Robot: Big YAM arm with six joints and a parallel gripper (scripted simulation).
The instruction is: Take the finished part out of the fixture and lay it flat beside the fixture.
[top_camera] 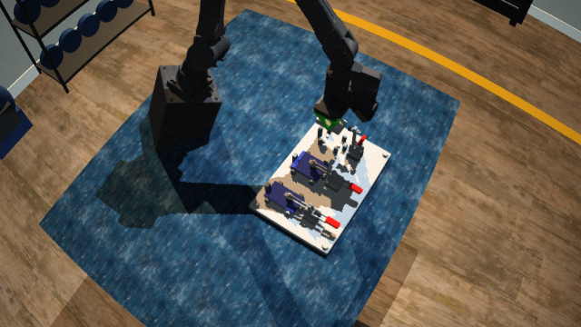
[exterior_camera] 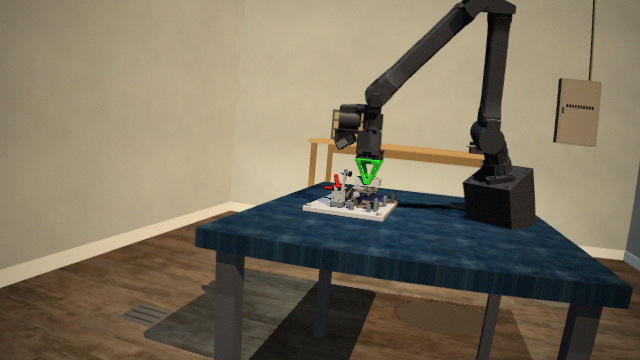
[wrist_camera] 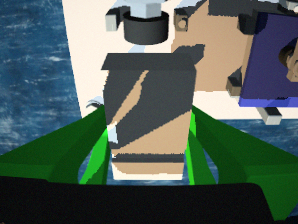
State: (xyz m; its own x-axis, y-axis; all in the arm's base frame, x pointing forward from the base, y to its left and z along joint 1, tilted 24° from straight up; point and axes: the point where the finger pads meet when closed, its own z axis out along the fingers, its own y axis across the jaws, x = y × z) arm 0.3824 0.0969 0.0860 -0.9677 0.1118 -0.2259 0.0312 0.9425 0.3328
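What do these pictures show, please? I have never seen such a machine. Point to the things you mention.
One black robot arm [top_camera: 338,50] [exterior_camera: 425,55] stands on a blue table [top_camera: 254,68] [exterior_camera: 415,240]. The first picture looks from above, the second from the side, the third from the arm's wrist. On the table lies a white fixture plate [top_camera: 377,154] [exterior_camera: 345,211] [wrist_camera: 80,60], with red-handled clamps. Two blue blanks [top_camera: 312,169] [top_camera: 283,196] sit clamped there. The green-fingered pincer [top_camera: 329,122] [exterior_camera: 368,181] [wrist_camera: 148,112] holds a pale block [wrist_camera: 160,132], probably the finished part, above the plate's end. Its slot I cannot clearly identify.
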